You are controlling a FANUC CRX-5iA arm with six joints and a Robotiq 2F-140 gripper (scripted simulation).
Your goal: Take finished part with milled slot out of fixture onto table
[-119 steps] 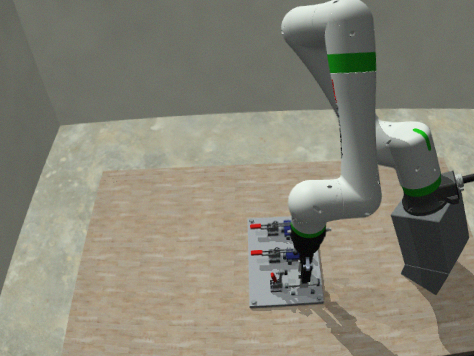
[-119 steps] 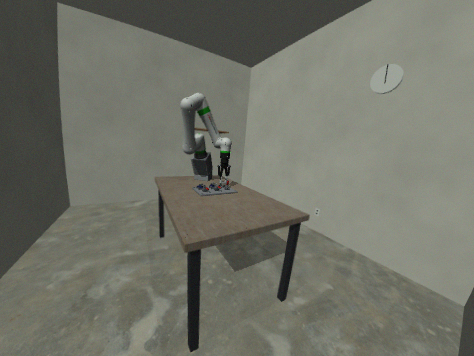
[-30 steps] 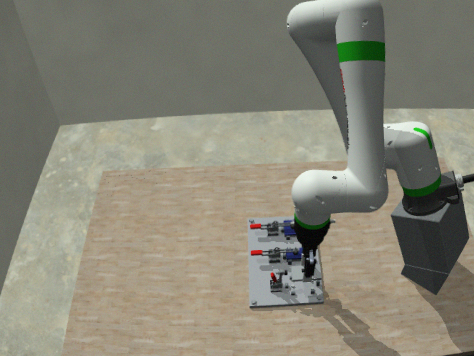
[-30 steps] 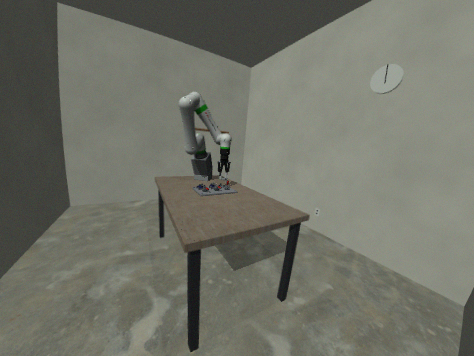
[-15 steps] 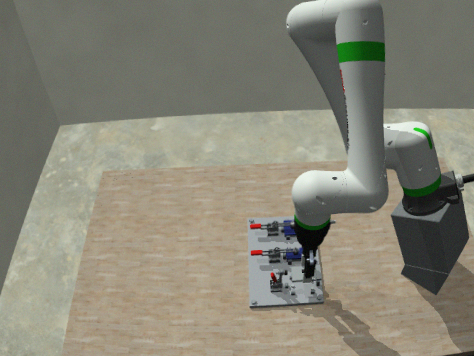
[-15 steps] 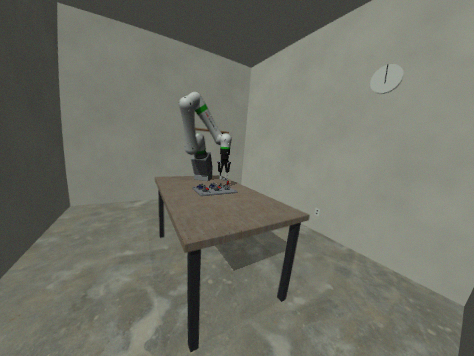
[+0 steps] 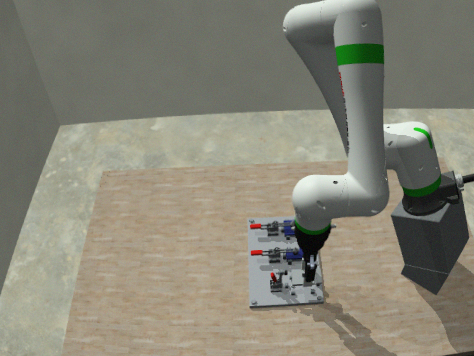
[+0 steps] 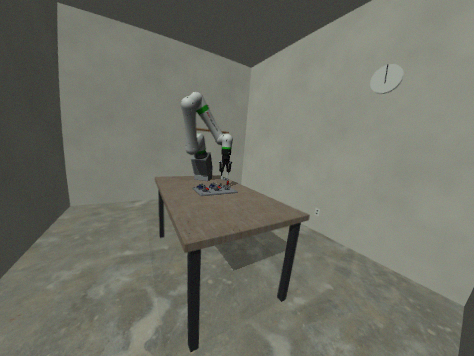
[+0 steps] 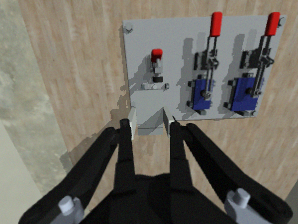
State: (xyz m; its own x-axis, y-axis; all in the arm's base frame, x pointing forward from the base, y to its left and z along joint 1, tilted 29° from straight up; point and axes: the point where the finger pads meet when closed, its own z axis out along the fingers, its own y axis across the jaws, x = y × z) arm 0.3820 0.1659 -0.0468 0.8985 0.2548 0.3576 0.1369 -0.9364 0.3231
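Note:
My gripper (image 9: 149,113) is shut on the finished grey part (image 9: 150,122), the one with the milled slot, and holds it over the near edge of the grey fixture plate (image 9: 200,65). In the top view the gripper (image 7: 310,272) hangs over the plate's near nest. That nest's clamp (image 9: 157,67) stands open with its red handle upright. Two blue blanks (image 9: 202,93) (image 9: 243,93) lie in the other nests, each under a clamp with a red handle (image 9: 216,24) (image 9: 272,24) laid flat. Whether the part touches its rest pads I cannot tell.
The fixture plate (image 7: 285,265) sits on a wooden table. The arm's grey base block (image 7: 430,245) stands at the table's right. The table edge and concrete floor show at the left of the wrist view. In the exterior view the fixture (image 8: 212,190) is at the table's far end.

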